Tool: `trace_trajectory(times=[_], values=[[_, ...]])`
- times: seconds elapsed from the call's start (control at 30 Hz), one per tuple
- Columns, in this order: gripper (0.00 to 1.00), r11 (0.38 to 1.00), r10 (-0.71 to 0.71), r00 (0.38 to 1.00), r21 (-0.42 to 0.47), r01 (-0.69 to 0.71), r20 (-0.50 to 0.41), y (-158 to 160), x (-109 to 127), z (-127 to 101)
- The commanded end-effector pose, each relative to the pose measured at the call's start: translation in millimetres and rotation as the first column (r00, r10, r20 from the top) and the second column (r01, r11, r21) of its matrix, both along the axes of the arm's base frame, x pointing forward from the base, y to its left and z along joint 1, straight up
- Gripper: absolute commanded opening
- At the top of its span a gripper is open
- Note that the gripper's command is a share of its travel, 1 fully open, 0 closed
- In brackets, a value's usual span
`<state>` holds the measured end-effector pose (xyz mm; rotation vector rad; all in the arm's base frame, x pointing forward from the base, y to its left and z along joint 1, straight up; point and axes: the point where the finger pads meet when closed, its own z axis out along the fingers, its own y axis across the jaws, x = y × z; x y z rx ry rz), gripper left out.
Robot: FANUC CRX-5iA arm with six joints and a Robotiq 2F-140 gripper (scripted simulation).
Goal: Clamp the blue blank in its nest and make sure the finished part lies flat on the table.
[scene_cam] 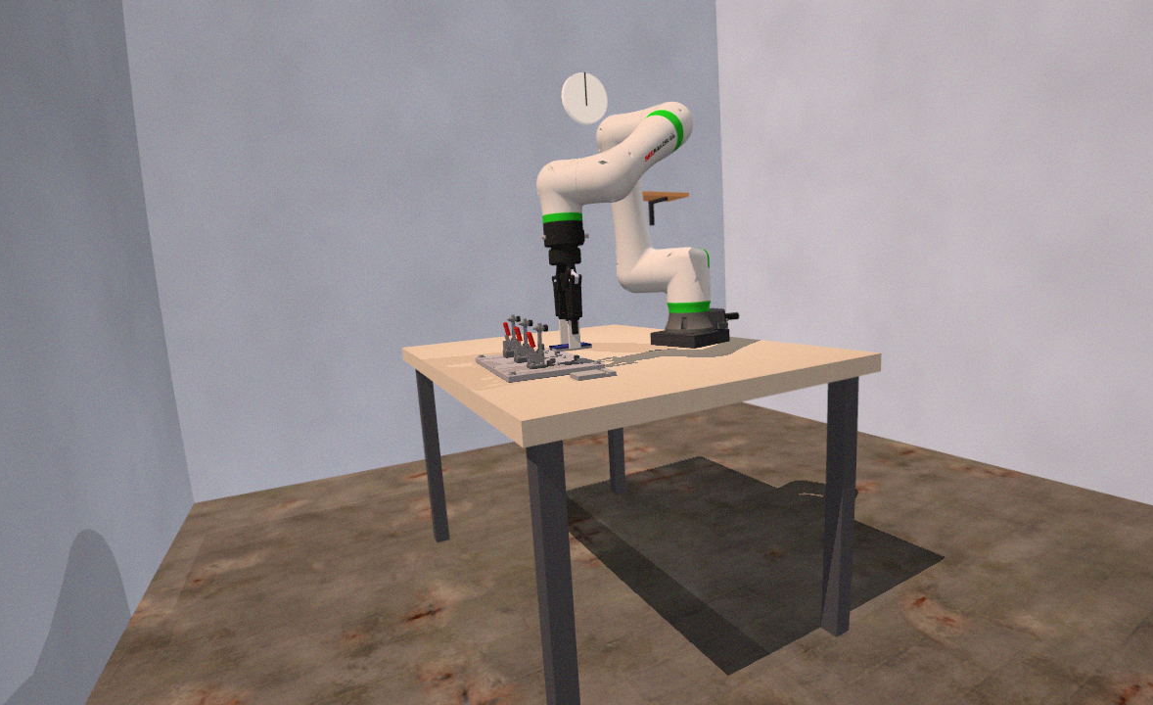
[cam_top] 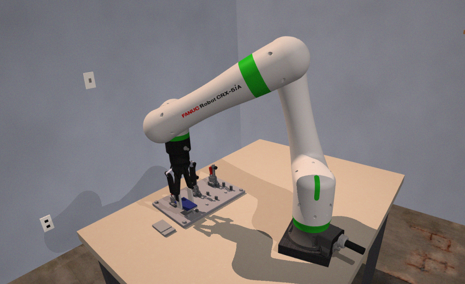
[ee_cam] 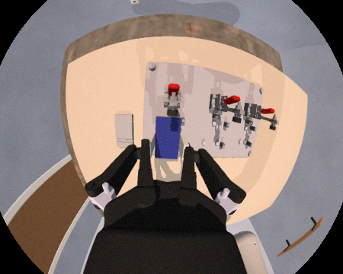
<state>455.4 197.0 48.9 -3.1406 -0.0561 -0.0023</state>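
Observation:
My gripper (cam_top: 185, 200) (scene_cam: 570, 338) (ee_cam: 167, 138) points down and is shut on the blue blank (cam_top: 189, 204) (scene_cam: 567, 346) (ee_cam: 168, 138), with one finger at each long side. The blank looks about level, just above the nest at the plate's end beside the finished part. Its shadow shows on the plate; the gap's exact size and the rest pads are hidden. That nest's clamp (cam_top: 172, 200) (scene_cam: 538, 349) (ee_cam: 173, 100) stands open at the blank's far short end, its bar raised. The finished part (cam_top: 162, 227) (scene_cam: 592, 375) (ee_cam: 124, 126) lies flat on the table, beside the plate, slot up.
The fixture plate (cam_top: 211, 206) (ee_cam: 194, 125) carries two more nests, whose middle clamp (cam_top: 195, 191) (ee_cam: 217, 103) and far clamp (cam_top: 212, 180) (ee_cam: 251, 111) stand open with raised bars. Small blocks and pads stand in front of them. Bolt heads sit at the plate's corners.

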Motion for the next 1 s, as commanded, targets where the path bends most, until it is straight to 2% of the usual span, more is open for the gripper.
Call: trace_trajectory(times=[0.0, 0.97], values=[[0.00, 1.000, 0.000, 1.000, 0.000, 0.000, 0.000, 0, 0, -1], [0.00, 1.000, 0.000, 1.000, 0.000, 0.000, 0.000, 0, 0, -23]])
